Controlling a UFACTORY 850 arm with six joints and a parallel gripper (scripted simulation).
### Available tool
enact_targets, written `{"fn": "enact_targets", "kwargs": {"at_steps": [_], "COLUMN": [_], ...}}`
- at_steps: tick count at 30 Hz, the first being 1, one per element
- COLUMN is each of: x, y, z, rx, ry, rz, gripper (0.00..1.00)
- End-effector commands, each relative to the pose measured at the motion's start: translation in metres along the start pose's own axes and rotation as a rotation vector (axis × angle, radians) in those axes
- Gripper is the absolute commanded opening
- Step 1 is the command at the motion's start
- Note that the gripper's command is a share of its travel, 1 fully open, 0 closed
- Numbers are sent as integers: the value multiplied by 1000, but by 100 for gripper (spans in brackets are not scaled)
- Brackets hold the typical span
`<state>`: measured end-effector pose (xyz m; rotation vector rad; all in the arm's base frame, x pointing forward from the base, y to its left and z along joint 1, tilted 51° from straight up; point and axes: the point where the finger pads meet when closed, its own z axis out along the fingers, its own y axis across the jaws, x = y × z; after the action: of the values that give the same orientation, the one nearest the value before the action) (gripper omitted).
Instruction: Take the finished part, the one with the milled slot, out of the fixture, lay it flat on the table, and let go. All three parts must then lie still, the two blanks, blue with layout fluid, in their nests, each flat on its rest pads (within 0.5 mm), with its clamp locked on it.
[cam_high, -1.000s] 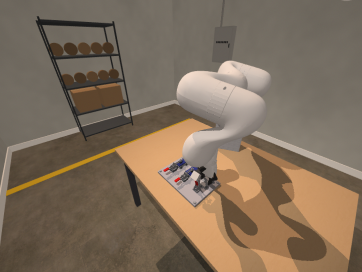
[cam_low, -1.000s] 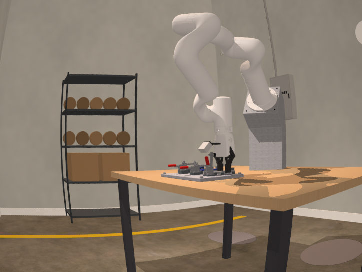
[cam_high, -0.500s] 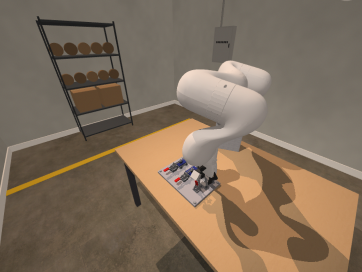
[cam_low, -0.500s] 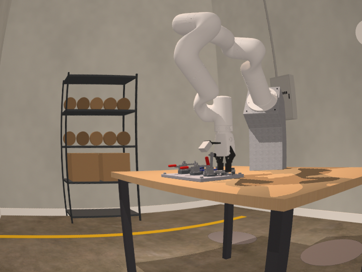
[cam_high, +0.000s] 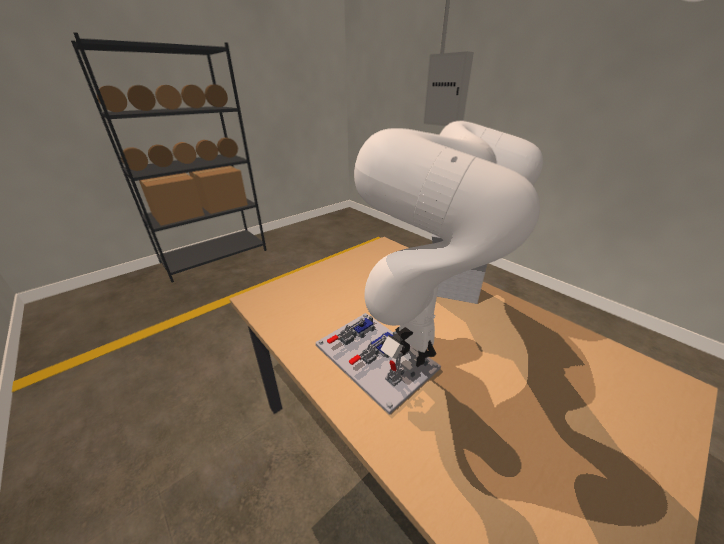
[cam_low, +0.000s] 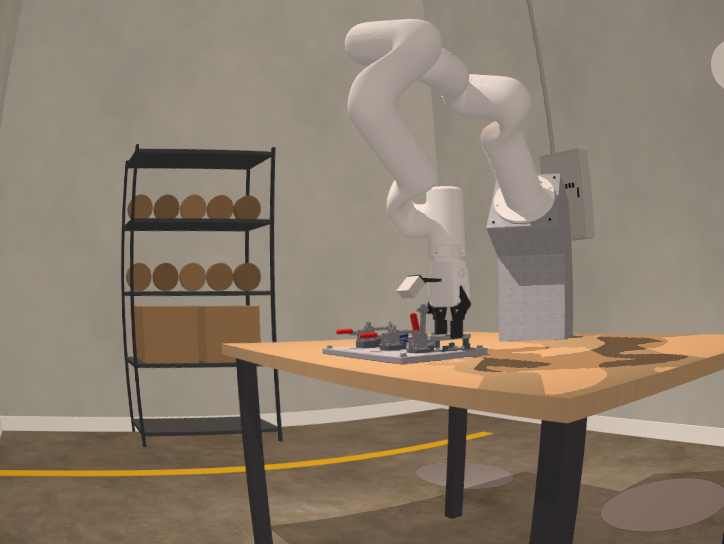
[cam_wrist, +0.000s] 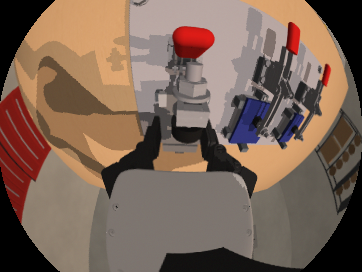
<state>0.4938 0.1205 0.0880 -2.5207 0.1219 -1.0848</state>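
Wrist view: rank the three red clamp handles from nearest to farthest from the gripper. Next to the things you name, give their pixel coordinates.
1. Raised red handle (cam_high: 393, 365) (cam_low: 414, 321) (cam_wrist: 193, 41), straight ahead.
2. Middle red handle (cam_high: 354, 359) (cam_low: 368, 335) (cam_wrist: 293, 37), to the right.
3. Outermost red handle (cam_high: 332, 339) (cam_low: 344, 331) (cam_wrist: 326, 75), farthest right.
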Motion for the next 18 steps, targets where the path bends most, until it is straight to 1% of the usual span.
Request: {"fn": "enact_targets", "kwargs": {"at_steps": [1,11,18], "x": [0,0,0], "y": [0,0,0], "z": [-5,-14,-17], "rx": [0,0,0], "ry": [0,0,0], "rz": [0,0,0], "gripper": [0,0,0]}}
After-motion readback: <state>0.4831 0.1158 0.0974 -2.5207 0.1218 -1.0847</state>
